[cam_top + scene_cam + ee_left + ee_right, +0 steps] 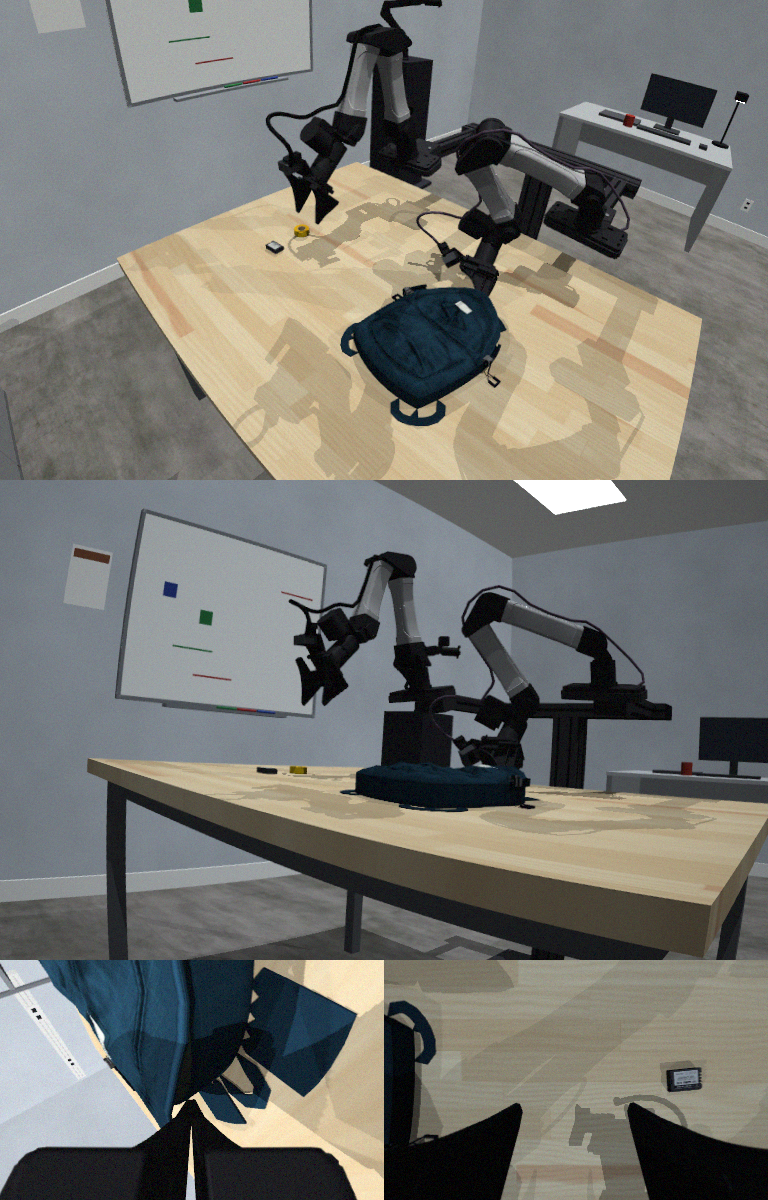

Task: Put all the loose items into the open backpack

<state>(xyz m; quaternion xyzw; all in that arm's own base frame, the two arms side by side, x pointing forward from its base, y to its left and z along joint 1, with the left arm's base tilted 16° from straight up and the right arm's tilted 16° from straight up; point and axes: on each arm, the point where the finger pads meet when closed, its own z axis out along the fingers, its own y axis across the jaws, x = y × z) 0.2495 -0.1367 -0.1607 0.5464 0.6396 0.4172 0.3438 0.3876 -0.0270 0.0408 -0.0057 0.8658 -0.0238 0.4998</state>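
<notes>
Pale, wood-grained planks make up the worktop (226,294) (396,842). Below the right end effector (310,217) (314,701) (574,1106), spread wide and empty, sit a small ring-shaped yellow item (296,232) (298,769) and, farther off, a flat dark rectangular block (274,247) (266,770) (684,1079) with a pale label. The blue fabric backpack (424,345) (436,785) (150,1020) (399,1080), rounded and creased, lies flat beside the left end effector (481,289) (191,1102), closed on nothing; its long axis slants away from those tips.

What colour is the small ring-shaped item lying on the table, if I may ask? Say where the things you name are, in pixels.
Yellow (296,231) (298,770); it shows best in the top view.
</notes>
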